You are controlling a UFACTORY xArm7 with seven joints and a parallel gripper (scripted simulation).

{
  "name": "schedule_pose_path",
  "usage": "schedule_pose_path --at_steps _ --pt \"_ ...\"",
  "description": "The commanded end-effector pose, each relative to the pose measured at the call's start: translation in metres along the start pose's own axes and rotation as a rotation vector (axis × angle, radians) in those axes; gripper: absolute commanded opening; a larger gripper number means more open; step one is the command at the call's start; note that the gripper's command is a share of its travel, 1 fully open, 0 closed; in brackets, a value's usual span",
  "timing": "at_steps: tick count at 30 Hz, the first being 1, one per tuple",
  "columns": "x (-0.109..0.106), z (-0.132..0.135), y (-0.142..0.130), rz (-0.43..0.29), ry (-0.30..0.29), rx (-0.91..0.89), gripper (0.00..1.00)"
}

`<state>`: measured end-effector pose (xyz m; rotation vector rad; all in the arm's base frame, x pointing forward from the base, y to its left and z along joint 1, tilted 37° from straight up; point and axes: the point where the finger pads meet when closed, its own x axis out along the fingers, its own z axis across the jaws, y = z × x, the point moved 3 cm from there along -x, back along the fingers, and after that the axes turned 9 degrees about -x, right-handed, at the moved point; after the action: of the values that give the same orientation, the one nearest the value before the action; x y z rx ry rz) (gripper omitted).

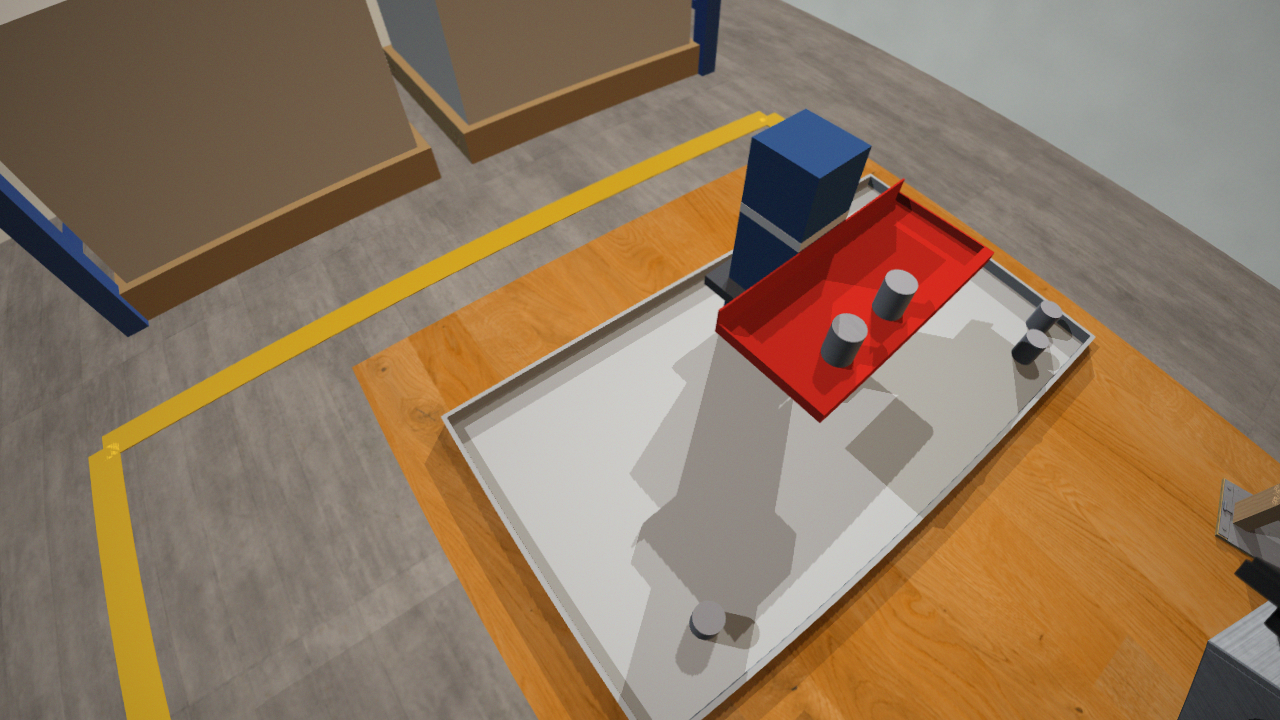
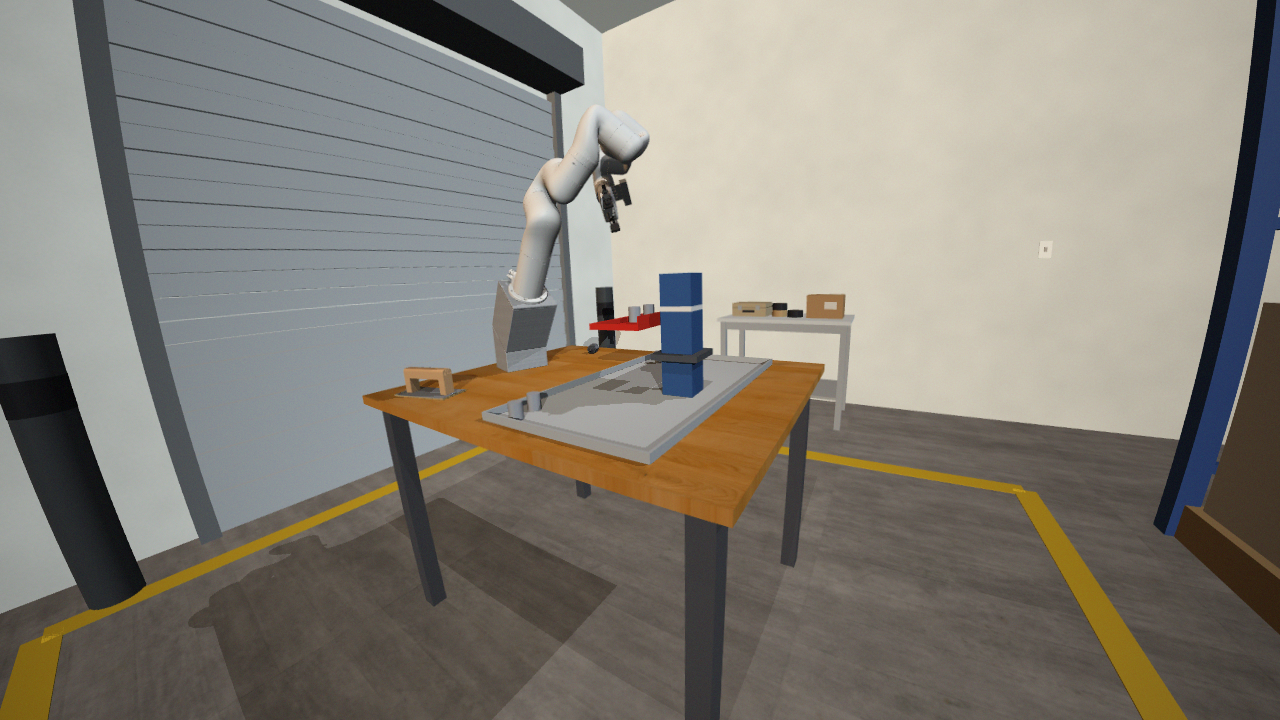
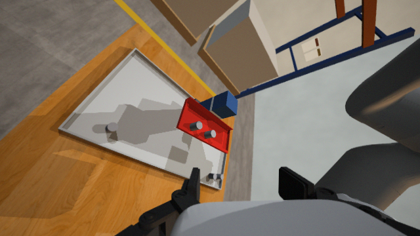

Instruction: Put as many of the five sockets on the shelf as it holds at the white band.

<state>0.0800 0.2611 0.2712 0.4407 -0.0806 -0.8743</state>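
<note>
The red shelf is on the blue post. Its raised back edge is near the height of the white band. Two grey sockets stand on it, inside the rim. Two more sockets stand close together in a tray corner. A fifth socket stands near the tray's other end. My gripper is open and empty, raised high above the table, away from the sockets.
The pale tray has a low rim and surrounds the post foot. A dark collar sits around the post below the band. A wooden bridge-shaped block stands on the table near the arm base.
</note>
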Motion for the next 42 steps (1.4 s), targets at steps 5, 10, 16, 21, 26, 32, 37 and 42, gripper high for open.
schedule_pose_path --at_steps 5,10,16,21,26,32,37,42 --pt "-0.001 0.001 0.0 0.001 0.003 0.002 1.0" --pt "-0.001 0.001 0.0 0.001 0.003 0.002 1.0" --pt "-0.001 0.001 0.0 0.001 0.003 0.002 1.0" --pt "-0.001 0.001 0.0 0.001 0.003 0.002 1.0" --pt "-0.001 0.001 0.0 0.001 0.003 0.002 1.0" --pt "0.003 0.003 0.002 -0.005 0.002 0.02 1.0" --pt "0.024 0.016 0.011 -0.04 -0.007 0.124 1.0" --pt "0.06 0.039 0.02 -0.104 -0.021 0.289 1.0"
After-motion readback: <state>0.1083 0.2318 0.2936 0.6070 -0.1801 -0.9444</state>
